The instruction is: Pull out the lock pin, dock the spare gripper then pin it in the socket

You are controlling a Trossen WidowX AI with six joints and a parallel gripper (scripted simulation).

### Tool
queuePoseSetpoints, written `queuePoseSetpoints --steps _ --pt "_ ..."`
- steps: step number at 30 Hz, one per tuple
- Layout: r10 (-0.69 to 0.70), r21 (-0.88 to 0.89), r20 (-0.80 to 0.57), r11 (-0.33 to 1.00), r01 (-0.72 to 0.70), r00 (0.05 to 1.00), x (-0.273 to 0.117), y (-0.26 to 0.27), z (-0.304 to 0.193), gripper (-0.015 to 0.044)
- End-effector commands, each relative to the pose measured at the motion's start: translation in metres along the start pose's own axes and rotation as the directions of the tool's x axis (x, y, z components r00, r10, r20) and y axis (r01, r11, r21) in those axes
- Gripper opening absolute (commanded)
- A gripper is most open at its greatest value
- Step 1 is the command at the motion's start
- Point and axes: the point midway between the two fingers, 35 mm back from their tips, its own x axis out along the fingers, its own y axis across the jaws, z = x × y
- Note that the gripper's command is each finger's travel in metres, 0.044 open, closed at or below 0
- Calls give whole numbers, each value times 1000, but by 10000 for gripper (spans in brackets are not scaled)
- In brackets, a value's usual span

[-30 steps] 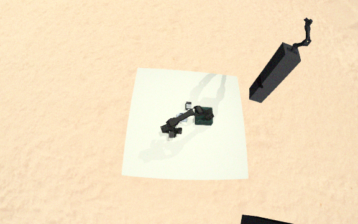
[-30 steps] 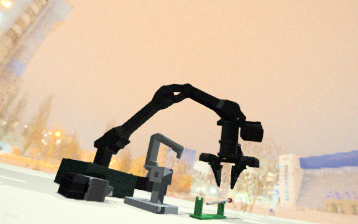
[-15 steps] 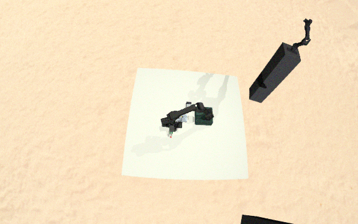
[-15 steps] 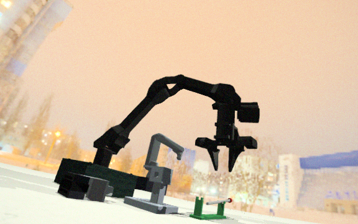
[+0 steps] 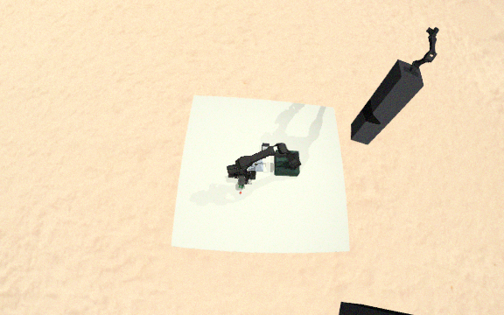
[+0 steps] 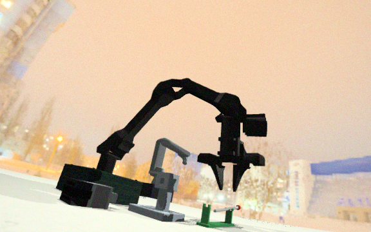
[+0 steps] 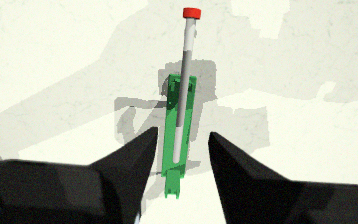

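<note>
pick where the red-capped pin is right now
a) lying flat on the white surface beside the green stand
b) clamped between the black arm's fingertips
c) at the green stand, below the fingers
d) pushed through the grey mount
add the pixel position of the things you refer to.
c: the pin [image 6: 225,209] [image 7: 183,90] lies at the green stand [image 6: 216,224] [image 7: 172,135], with the gripper's [image 6: 227,190] [image 7: 184,132] fingers open above it and nothing between them.
</note>
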Motion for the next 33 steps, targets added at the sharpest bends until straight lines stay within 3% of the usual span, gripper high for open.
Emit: queuePoseSetpoints --steps 1,33 --pt "-6 -4 -3 1000 6 1000 12 0 -2 180" --pt "-5 -4 -2 1000 5 1000 63 1 -6 180"
